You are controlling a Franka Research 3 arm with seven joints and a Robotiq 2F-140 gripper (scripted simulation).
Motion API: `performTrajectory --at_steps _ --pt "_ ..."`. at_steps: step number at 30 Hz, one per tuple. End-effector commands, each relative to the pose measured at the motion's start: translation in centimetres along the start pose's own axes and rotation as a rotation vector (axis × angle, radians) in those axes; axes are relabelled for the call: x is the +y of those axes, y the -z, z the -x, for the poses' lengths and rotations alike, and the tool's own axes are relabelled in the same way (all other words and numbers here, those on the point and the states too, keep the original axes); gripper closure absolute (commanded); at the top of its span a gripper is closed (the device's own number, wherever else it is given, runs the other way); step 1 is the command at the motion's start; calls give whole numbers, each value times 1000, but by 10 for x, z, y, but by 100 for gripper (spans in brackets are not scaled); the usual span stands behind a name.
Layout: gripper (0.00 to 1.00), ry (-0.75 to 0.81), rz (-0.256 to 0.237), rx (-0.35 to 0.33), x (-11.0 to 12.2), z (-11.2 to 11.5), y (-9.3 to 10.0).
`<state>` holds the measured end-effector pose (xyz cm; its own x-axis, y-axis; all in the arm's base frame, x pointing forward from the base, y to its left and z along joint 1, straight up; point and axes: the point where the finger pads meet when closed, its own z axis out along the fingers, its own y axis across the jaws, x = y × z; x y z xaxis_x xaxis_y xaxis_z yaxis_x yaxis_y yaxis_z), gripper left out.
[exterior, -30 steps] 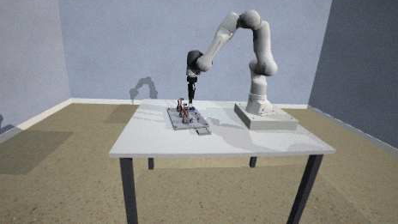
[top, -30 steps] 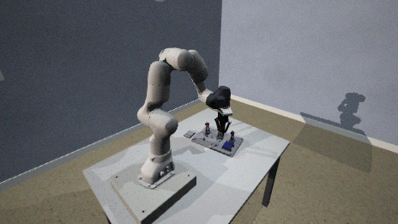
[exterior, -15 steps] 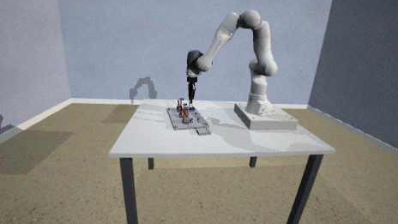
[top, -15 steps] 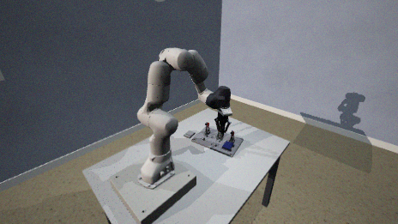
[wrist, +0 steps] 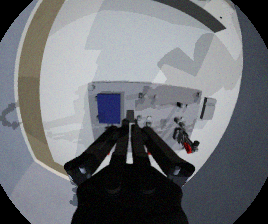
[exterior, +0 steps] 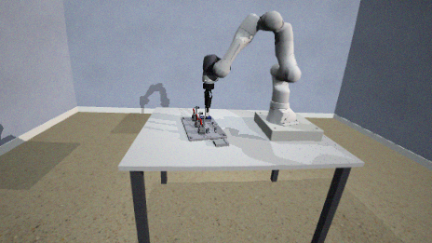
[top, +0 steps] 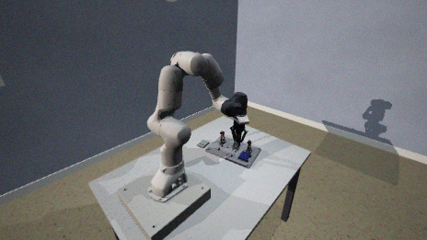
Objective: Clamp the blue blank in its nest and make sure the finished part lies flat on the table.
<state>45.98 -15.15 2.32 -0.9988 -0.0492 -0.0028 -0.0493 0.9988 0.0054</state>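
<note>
The gripper has its fingertips together, holding nothing, and points down over the plate. In the wrist view, the blank lies at the plate's 9 o'clock side; the finished part lies on the table, just off the plate at 3 o'clock.

The step in hand is judged to be closing the blank's clamp. Keep the fingertips together and use them as a pusher. Bear on the handle's free end, follow its arc, and continue past dead centre to the handle's own stop. Do not press on the blank; a side load may lift it from its pads. Then retract straight up.

The fingers mask the blank's clamp in the wrist view; its handle position and any fingertip contact cannot be confirmed. Pad seating, block gaps and the milled slot are too small to verify.
</note>
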Motion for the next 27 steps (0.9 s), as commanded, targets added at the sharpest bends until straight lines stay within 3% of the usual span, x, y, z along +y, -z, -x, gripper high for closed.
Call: performTrajectory --at_steps 1,27 --pt "100 -4 0 2 1 -1 0" --pt "100 -4 0 2 -5 -8 0"
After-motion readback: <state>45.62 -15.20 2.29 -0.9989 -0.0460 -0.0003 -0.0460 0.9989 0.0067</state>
